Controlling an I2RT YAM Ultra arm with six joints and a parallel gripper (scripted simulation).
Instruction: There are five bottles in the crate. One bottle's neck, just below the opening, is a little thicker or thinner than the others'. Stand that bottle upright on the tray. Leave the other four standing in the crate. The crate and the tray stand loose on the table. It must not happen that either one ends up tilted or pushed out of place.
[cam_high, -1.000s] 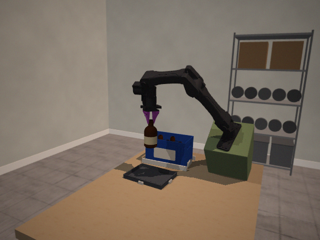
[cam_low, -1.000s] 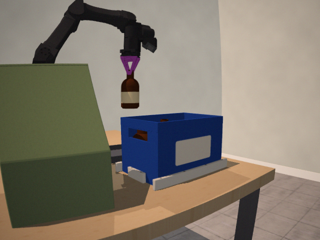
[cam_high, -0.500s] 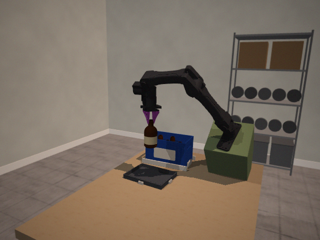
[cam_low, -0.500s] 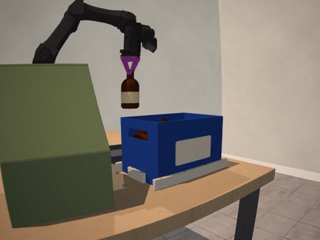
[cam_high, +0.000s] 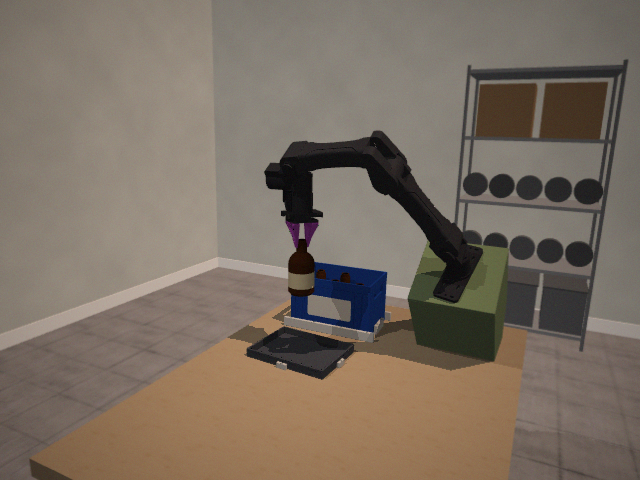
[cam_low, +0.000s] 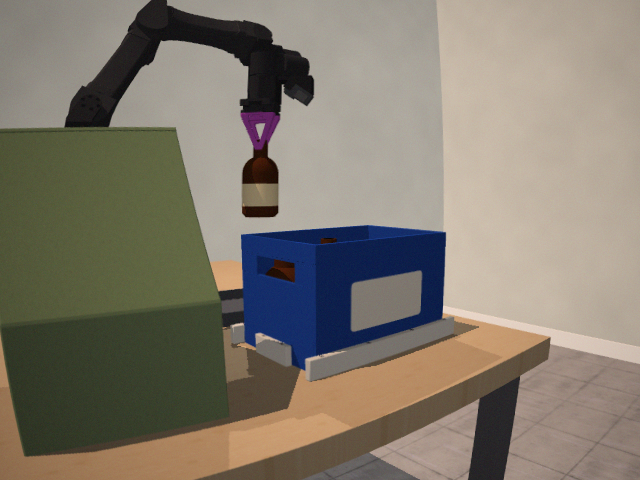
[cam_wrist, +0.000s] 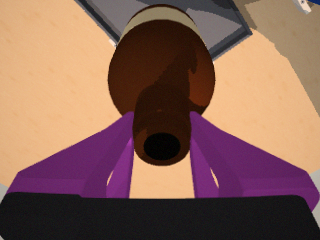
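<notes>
Clearly the jaws are closed on the neck of the bottle (cam_high: 300, 279) (cam_low: 260, 193) (cam_wrist: 160, 65), which hangs upright above the tray (cam_high: 279, 356) (cam_wrist: 232, 30), not yet set down. Brown and likely glass — stiff, perhaps slippery, breakable if dropped — it is best held at the neck, as now, and lowered straight. Beyond the tray, at the far side, the blue crate (cam_high: 374, 304) (cam_low: 382, 253) shows a few brown tops; I cannot count all four.
</notes>
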